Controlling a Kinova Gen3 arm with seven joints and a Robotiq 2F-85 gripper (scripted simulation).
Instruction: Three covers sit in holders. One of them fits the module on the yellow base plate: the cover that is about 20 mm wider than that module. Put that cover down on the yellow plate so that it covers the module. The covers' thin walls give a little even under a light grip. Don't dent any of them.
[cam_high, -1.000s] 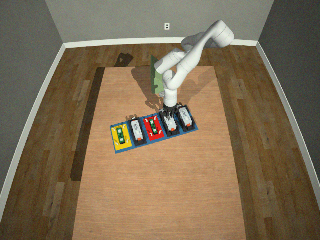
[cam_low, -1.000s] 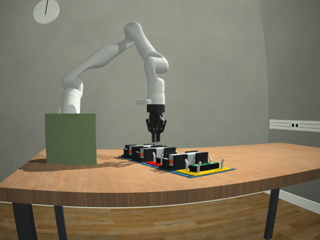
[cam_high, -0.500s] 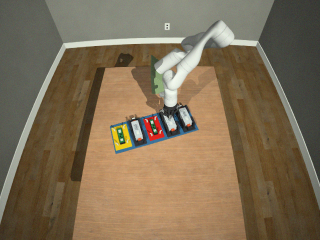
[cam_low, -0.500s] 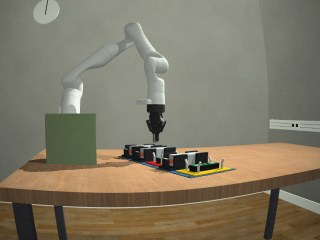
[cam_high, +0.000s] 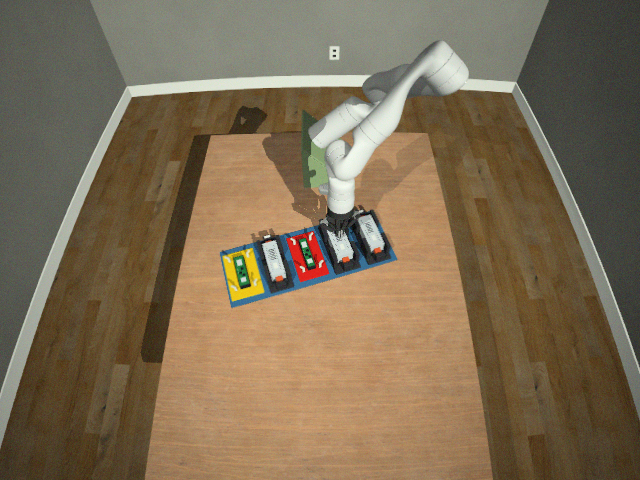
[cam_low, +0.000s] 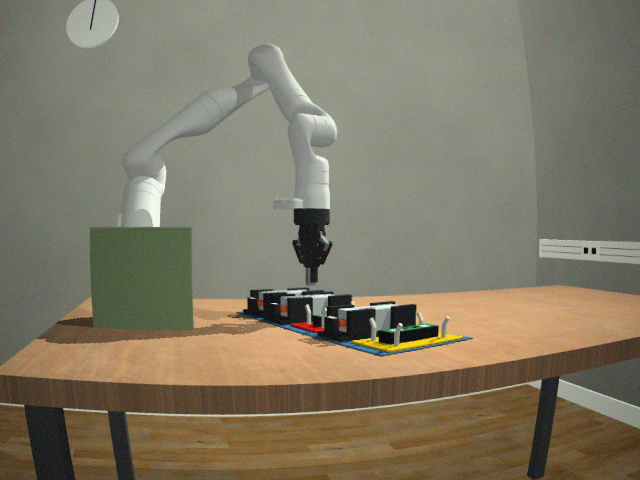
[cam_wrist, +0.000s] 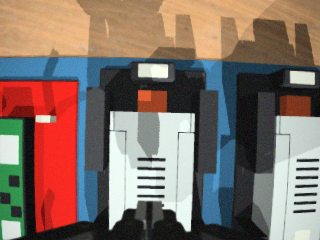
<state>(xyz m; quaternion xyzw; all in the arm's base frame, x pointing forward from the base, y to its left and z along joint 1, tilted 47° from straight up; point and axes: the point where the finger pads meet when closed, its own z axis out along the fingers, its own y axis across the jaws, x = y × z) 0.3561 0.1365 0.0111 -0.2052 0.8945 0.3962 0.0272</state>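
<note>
A green module (cam_high: 240, 269) sits on the yellow plate (cam_high: 241, 272) at the left end of a blue mat. Three white covers rest in black holders: the left cover (cam_high: 274, 260), the middle cover (cam_high: 338, 246) and the right cover (cam_high: 372, 234). My gripper (cam_high: 337, 227) is shut with nothing between its fingers. It hangs a little above the middle cover's far half, as the side view (cam_low: 311, 277) shows. In the wrist view the closed fingertips (cam_wrist: 148, 220) lie over the middle cover (cam_wrist: 151, 167), with the right cover (cam_wrist: 300, 175) beside it.
A red plate (cam_high: 308, 255) with a second green module stands between the left and middle covers. A green box (cam_low: 140, 277) stands at the table's back by the arm's base. White posts rise at the corners of the yellow plate (cam_low: 413, 341).
</note>
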